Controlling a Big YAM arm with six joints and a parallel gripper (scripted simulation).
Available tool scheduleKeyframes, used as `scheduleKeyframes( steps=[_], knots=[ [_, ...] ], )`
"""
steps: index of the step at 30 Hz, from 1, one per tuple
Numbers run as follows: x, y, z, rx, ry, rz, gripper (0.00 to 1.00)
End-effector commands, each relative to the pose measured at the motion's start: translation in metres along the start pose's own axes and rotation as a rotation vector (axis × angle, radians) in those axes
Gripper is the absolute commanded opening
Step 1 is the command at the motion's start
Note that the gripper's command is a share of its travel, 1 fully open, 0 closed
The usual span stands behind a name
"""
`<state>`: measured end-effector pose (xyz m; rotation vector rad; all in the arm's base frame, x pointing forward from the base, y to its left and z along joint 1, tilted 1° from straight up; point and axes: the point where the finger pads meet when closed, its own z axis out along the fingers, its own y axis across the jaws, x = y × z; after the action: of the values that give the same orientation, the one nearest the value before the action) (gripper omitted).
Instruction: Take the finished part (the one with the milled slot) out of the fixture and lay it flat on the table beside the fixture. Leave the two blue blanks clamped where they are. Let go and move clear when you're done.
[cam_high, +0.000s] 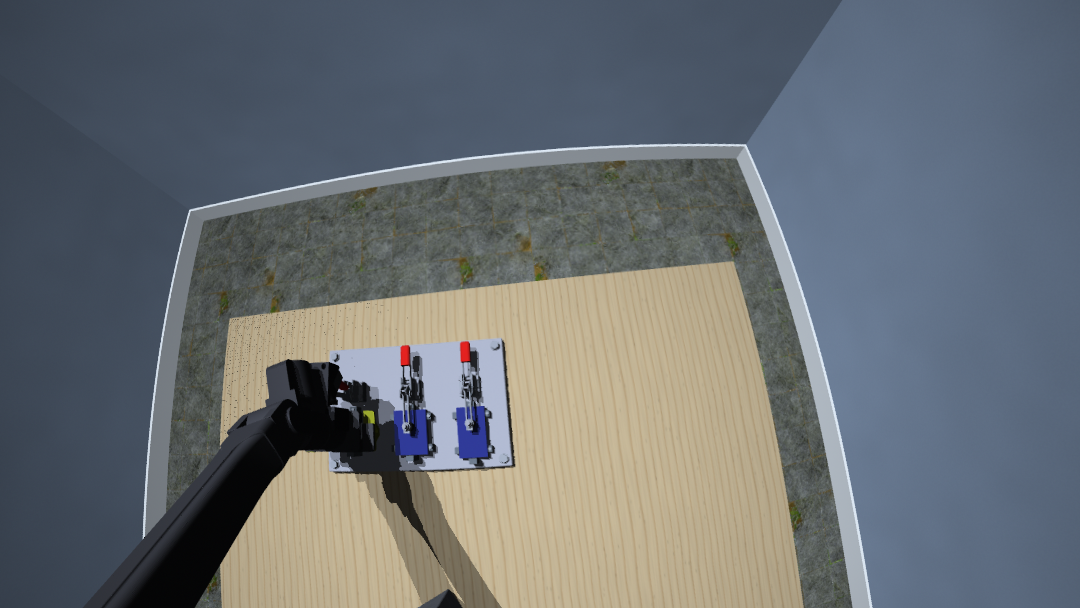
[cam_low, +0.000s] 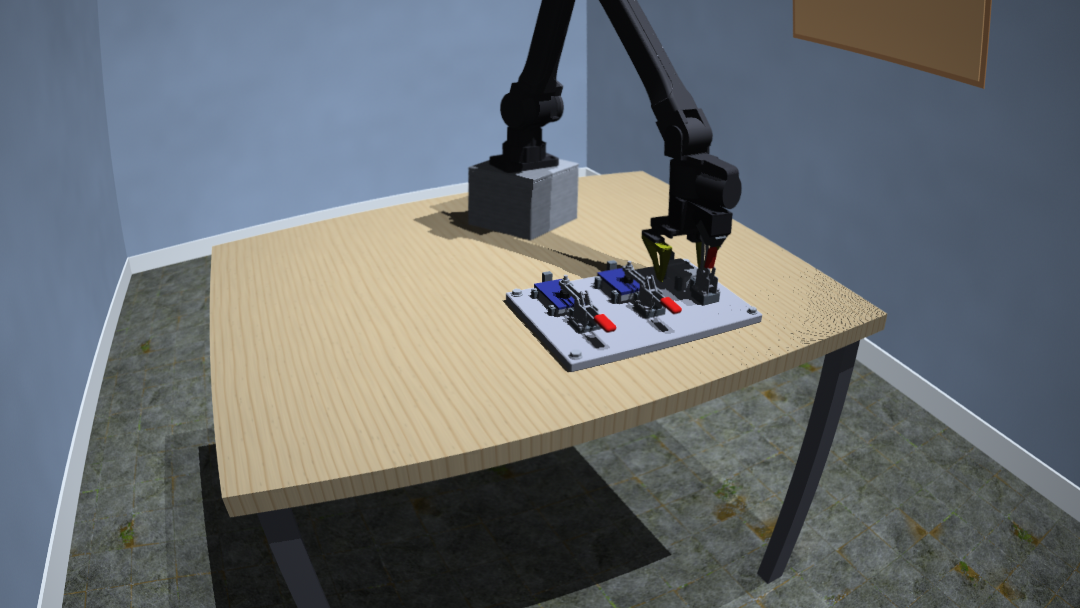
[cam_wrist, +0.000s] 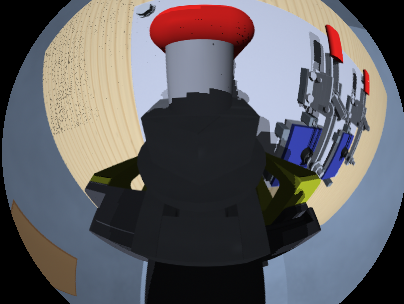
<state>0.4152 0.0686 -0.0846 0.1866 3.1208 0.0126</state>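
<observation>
The hand (cam_low: 686, 256), open and empty, straddles the grey finished part (cam_low: 684, 276) at the fixture plate's (cam_low: 665, 336) end station.

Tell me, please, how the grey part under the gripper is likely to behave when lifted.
The grey part looks blocky and solid: probably stiff, fairly heavy for its size. Flat faces suggest it will not roll. The red-tipped clamp handle stands close by, so it might snag.

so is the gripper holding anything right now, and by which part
Nothing is held. The black gripper stands open, its fingers either side of the red-handled toggle clamp at the end station of the grey fixture plate.
</observation>
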Motion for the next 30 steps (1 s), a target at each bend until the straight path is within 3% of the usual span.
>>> scheduleKeyframes(
  steps=[1, 30],
  knots=[
    [-0.0168, 0.0012, -0.0033, -0.001, -0.013, 0.007, 0.92],
    [-0.0222, -0.0007, -0.0047, -0.003, -0.020, 0.008, 0.92]
  ],
)
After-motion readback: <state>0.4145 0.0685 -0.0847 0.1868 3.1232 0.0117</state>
